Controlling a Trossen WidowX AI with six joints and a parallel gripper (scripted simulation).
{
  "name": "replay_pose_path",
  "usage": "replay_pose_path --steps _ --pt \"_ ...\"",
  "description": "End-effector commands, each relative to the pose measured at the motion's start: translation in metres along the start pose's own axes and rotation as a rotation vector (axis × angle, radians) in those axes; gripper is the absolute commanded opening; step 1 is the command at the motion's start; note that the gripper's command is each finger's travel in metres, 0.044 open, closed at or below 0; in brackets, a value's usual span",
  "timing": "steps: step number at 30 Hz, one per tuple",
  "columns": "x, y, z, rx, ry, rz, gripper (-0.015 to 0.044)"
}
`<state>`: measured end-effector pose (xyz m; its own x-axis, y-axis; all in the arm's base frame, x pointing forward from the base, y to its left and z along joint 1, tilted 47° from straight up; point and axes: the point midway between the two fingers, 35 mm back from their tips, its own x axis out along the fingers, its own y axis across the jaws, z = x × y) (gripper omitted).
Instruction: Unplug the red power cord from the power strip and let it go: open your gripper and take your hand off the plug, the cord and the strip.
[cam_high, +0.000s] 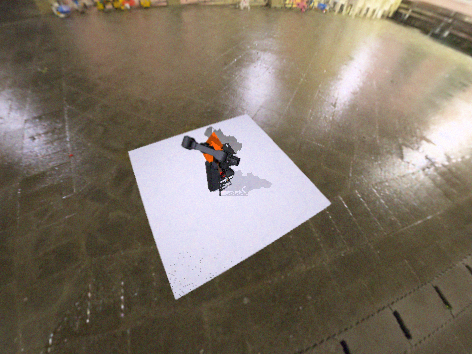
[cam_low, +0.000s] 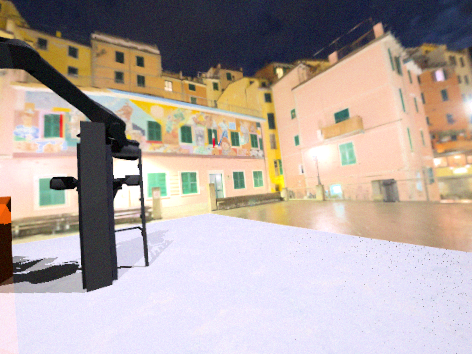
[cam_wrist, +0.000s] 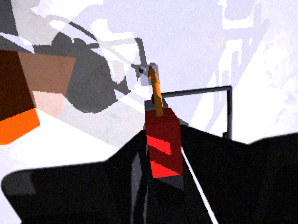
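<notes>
The claw (cam_wrist: 165, 170) is clamped on the red plug (cam_wrist: 163, 145), an orange cord (cam_wrist: 156, 92) running out of its far end. Plug and arm (cam_high: 202, 146) sit near the counter's (cam_high: 200, 240) far edge, beside a dark upright strip (cam_low: 96, 210).

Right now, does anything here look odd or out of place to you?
One thing: the dark power strip stands upright on its end on the white mat rather than lying flat. The gripper is shut on the red plug.

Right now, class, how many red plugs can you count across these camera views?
1. The red plug sits between the gripper fingers in the wrist view. The top view is too small to rule out others.
</notes>
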<state>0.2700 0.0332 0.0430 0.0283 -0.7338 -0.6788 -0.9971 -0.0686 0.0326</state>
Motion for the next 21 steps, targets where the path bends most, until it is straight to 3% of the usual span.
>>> replay_pose_path --steps 1,17,21 --pt "-0.003 -0.001 0.017 -0.004 -0.027 -0.004 0.0000" --pt "-0.007 0.000 0.043 -0.005 -0.029 -0.005 0.0000" --pt "-0.003 0.000 0.034 -0.006 -0.024 -0.005 0.0105"
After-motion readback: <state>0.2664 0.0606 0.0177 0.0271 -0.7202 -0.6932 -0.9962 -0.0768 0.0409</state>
